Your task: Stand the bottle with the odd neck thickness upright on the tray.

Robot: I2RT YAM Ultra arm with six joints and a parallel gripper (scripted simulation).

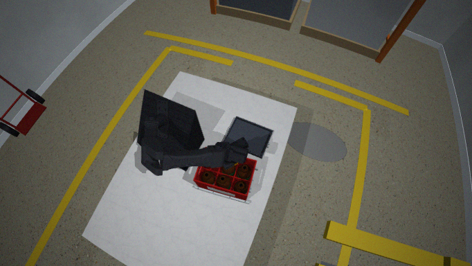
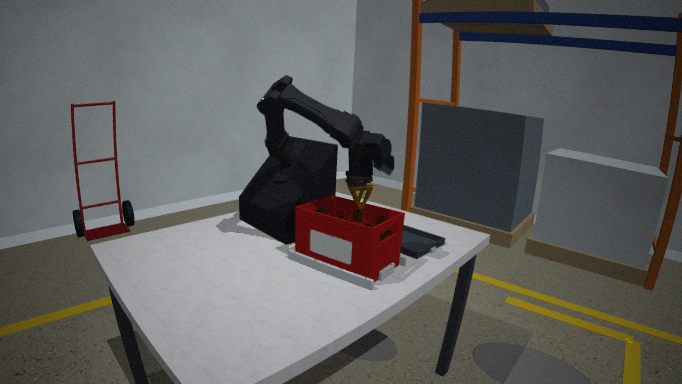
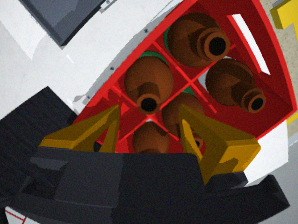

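I'm working from the outside view, going left to right. A red hand truck (image 1: 32,118) (image 2: 96,161) stands by the wall. Next comes my black arm (image 1: 194,160) (image 2: 320,116), reaching out over the bench (image 1: 145,215) (image 2: 225,300) (image 3: 32,62). The red crate (image 1: 254,170) (image 2: 370,245) (image 3: 270,45) sits upright, all five brown bottles in it. The one I want is among them, below the pincer (image 1: 236,164) (image 2: 361,206) (image 3: 149,110), but I can't tell which neck differs. My pincer is partly open, with nothing gripped. On the wrist camera, its yellow fingers stand either side of the mouth of one bottle (image 3: 149,80), in the middle of the tray-side row; I can't judge the height gap there. Beyond the crate, the dark tray (image 1: 250,135) (image 2: 421,242) (image 3: 62,20) lies flat, no bottle on it.
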